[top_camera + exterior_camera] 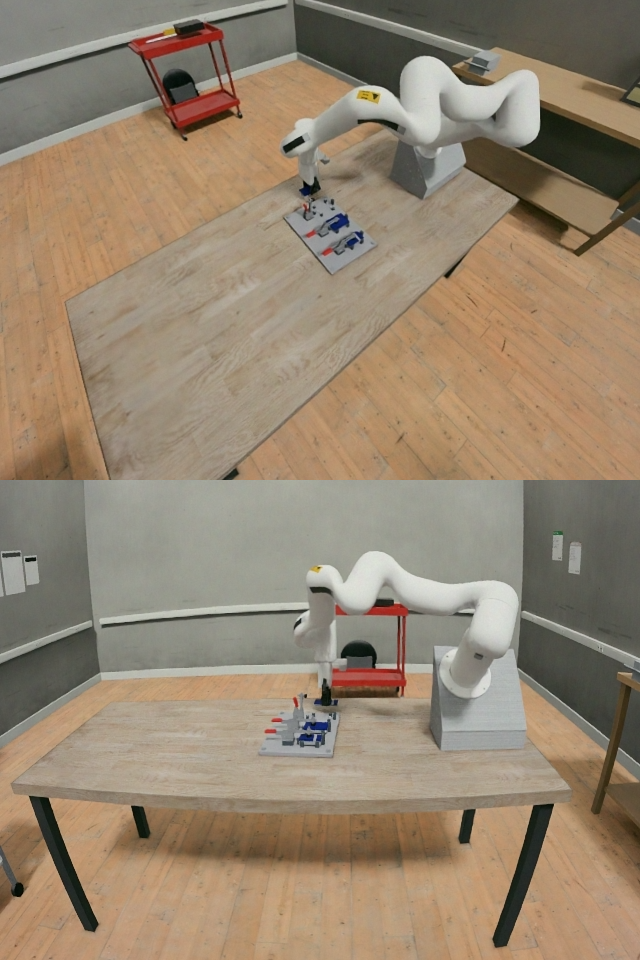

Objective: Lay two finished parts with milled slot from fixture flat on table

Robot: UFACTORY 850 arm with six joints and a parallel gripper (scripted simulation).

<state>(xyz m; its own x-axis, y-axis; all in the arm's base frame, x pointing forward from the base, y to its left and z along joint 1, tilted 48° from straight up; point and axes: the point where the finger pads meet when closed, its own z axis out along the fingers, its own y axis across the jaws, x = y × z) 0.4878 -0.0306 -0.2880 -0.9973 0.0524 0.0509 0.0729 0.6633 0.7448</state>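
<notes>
The grey fixture plate (330,235) lies mid-table and also shows in the exterior view (299,734). Two blue parts (338,222) (354,239) sit under closed toggle clamps with red handles lying low. The far clamp (307,210) stands with its red handle raised (296,702), and its station is empty. My gripper (309,190) points down just beyond the plate's far edge and is shut on a third blue part (325,702). It holds the part flat, very low over the table; I cannot tell if it touches. No slot is visible on any part at this size.
The robot's grey base (475,702) stands on the table to the right of the plate. A red cart (186,72) stands by the far wall. A wooden bench (568,103) stands behind the base.
</notes>
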